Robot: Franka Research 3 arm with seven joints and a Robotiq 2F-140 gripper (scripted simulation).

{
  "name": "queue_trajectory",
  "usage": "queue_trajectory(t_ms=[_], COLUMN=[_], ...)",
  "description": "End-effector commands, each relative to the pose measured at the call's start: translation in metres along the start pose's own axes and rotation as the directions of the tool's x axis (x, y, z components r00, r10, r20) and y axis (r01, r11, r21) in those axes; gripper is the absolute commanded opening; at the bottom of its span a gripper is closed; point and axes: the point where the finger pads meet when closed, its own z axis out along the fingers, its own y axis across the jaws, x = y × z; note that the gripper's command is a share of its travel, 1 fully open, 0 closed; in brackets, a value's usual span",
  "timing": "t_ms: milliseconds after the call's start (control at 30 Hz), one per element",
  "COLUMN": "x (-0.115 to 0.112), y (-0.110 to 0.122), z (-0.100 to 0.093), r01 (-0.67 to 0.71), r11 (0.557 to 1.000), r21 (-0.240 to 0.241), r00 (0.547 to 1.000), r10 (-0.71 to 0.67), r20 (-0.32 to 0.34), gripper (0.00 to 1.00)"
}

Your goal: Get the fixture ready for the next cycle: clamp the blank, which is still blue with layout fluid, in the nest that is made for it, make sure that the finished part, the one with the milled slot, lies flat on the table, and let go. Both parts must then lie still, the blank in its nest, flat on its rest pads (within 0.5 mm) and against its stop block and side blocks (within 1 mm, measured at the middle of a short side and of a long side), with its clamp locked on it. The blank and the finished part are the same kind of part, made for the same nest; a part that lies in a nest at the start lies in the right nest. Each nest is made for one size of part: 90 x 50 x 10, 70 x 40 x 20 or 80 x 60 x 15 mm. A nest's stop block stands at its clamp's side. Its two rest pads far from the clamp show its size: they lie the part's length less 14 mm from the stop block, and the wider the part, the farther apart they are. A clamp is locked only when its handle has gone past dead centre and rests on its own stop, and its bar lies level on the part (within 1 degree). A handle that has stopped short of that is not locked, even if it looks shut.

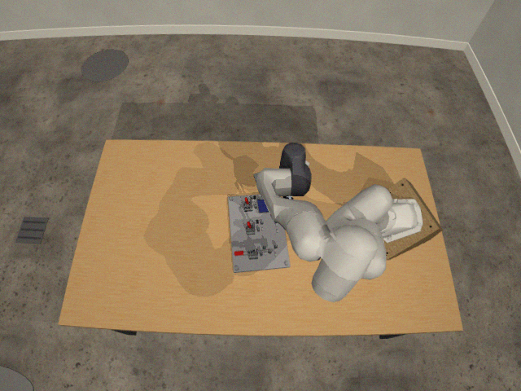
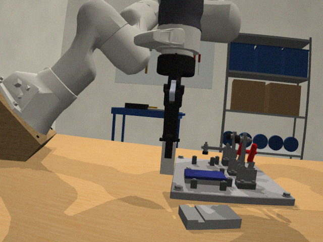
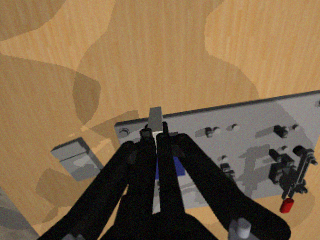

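Observation:
The blue blank (image 1: 263,205) (image 2: 204,174) lies in a nest at one end of the grey fixture plate (image 1: 269,260) (image 2: 263,191) (image 3: 250,122); in the wrist view the blank (image 3: 178,168) is partly hidden by my fingers. That nest's clamp handle (image 2: 251,153) (image 1: 247,203) is red and stands upright. The grey finished part (image 2: 210,216) (image 3: 75,157) lies flat on the table beside the plate, slot up. My gripper (image 2: 167,166) (image 3: 157,115) is shut and empty. It points straight down, low at the plate's edge, off the blank's end far from the clamp.
Two more nests with clamps are on the plate; one red handle (image 1: 250,226) stands up, another (image 1: 238,252) (image 3: 286,205) lies flat outward. Small black posts (image 2: 194,159) rise from the plate. The arm's wooden base block (image 1: 414,239) (image 2: 15,140) is at the table's side.

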Motion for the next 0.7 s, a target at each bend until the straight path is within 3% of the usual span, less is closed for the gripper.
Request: queue_trajectory(t_ms=[0, 667], x=[-0.0012, -0.0019], y=[-0.0020, -0.0026], z=[0.0004, 0.0052], r01=[0.014, 0.014], r11=[1.000, 1.000], r21=[0.008, 0.008], r00=[1.000, 1.000], r10=[-0.014, -0.014], r20=[0.004, 0.004], gripper=[0.00, 0.00])
